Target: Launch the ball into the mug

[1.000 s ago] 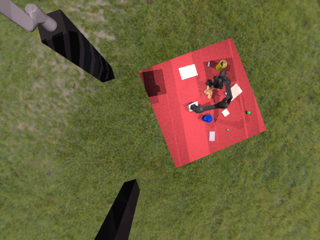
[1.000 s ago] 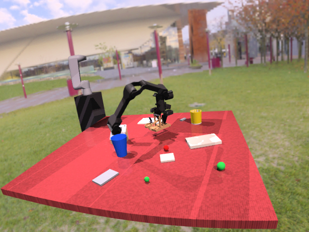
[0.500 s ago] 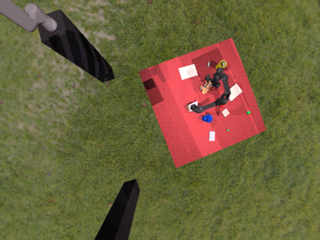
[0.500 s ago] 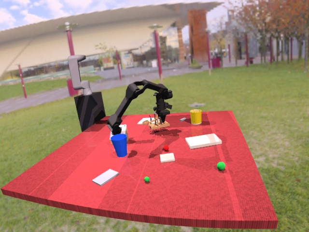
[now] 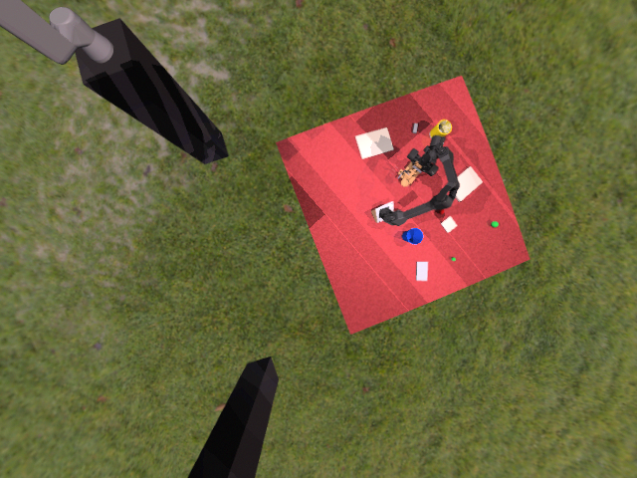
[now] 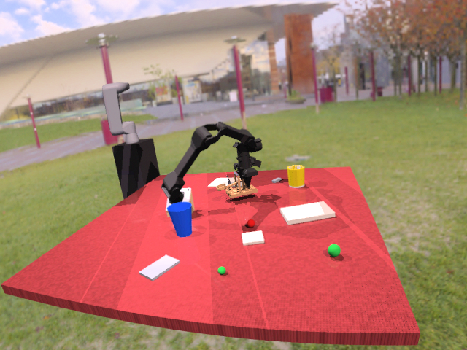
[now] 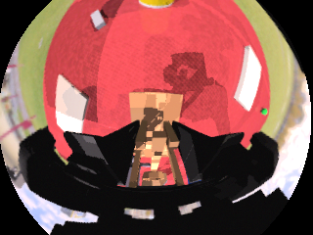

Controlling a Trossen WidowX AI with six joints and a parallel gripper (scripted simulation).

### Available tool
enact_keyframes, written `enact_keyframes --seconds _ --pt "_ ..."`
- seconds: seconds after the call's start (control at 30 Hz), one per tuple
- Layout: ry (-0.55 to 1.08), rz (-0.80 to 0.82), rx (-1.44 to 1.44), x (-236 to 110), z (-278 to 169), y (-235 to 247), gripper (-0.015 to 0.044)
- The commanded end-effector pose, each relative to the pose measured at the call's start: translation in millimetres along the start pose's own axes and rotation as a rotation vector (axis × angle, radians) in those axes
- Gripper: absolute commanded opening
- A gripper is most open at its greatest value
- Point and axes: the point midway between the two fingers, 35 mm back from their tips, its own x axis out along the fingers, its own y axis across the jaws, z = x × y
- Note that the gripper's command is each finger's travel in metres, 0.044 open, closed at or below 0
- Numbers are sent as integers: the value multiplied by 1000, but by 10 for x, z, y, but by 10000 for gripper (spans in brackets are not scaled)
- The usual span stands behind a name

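Observation:
My gripper [image 5: 419,165] [image 6: 244,184] [image 7: 156,123] is shut on the wooden catapult [image 5: 407,177] [image 6: 241,193] [image 7: 168,102], which appears slightly above the table, its shadow beneath. The catapult's spoon [image 6: 220,187] points away from the yellow mug; no ball shows in it. The yellow mug [image 5: 443,127] [image 6: 295,176] [image 7: 156,2] stands upright, nearly straight beyond the catapult's flat end in the wrist view. A red ball [image 5: 441,211] [image 6: 251,223] lies near a small white block. A large green ball [image 5: 495,224] [image 6: 334,250] [image 7: 264,112] and a small green ball [image 5: 453,259] [image 6: 221,270] also lie on the table.
A blue cup [image 5: 414,236] [image 6: 182,220] stands near the arm's base. White slabs [image 5: 373,142] [image 6: 307,213] flank the catapult area. The small white block [image 5: 449,224] [image 6: 252,238], a pale slab [image 5: 421,271] [image 6: 159,267] and a grey block [image 5: 415,127] [image 6: 276,180] [image 7: 98,20] lie on the table.

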Motion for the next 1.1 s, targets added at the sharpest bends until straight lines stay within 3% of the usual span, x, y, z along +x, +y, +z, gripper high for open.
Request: enact_keyframes --seconds 0.0,0.77,1.07 --pt "-2 -4 -6 52 -1 -1 0" --pt "0 -1 1 293 -2 -12 0" --pt "0 -1 1 293 -2 -12 236"
